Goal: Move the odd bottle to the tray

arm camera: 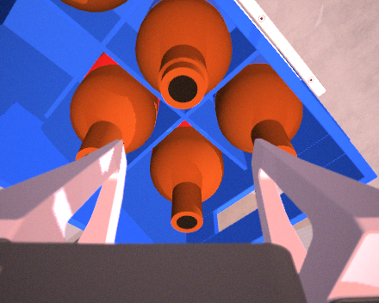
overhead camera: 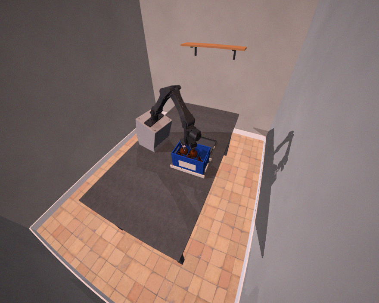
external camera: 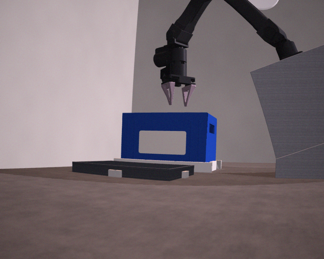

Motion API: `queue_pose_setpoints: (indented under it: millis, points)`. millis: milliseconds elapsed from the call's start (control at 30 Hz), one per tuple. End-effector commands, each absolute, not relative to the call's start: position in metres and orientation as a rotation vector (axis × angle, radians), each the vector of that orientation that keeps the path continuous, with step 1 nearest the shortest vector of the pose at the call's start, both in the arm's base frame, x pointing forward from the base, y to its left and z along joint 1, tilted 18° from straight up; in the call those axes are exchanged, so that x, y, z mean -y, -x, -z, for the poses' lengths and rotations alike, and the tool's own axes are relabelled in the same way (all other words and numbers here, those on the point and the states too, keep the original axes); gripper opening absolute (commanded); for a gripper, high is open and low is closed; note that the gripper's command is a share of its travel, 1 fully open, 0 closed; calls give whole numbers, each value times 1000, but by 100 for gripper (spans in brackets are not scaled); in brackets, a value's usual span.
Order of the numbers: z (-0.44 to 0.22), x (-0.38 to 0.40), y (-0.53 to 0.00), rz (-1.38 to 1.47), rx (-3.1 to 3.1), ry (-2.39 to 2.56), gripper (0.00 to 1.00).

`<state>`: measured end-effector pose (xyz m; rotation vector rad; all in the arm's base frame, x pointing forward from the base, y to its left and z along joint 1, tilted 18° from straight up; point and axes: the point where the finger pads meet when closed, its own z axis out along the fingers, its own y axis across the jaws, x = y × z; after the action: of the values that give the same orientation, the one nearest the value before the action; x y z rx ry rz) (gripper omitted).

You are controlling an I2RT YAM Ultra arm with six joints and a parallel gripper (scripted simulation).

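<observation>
The blue crate (overhead camera: 199, 168) (external camera: 197, 135) (arm camera: 362, 168) holds five brown bottles. In the wrist view they are one bottle (arm camera: 186, 168) low in the middle, one to the left (arm camera: 114, 108), one to the right (arm camera: 258, 103), one larger-looking bottle (arm camera: 183, 26) with a stepped neck, and one cut off at the top (arm camera: 95, 4). I cannot tell which neck differs. My gripper (external camera: 178, 105) (arm camera: 189, 151) is open and empty, pointing down above the crate. The black tray (overhead camera: 208, 139) (external camera: 129, 170) lies beside the crate with no bottle standing on it.
White strips (overhead camera: 187, 171) (external camera: 200, 166) lie along the crate's foot. Small light blocks (external camera: 115, 173) touch the tray's side. The arm's grey pedestal (overhead camera: 146, 135) (external camera: 291, 107) stands near the crate. A wooden shelf (overhead camera: 213, 46) hangs on the back wall.
</observation>
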<state>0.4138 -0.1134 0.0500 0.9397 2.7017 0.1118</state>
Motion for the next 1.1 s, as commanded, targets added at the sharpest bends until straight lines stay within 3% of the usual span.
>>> queue_pose_setpoints:
  millis: [0,1067]
  points:
    - [-54,115,-428,-115,-2664,-919,61]
    - [-36,116,-437,-112,-2643,-915,61]
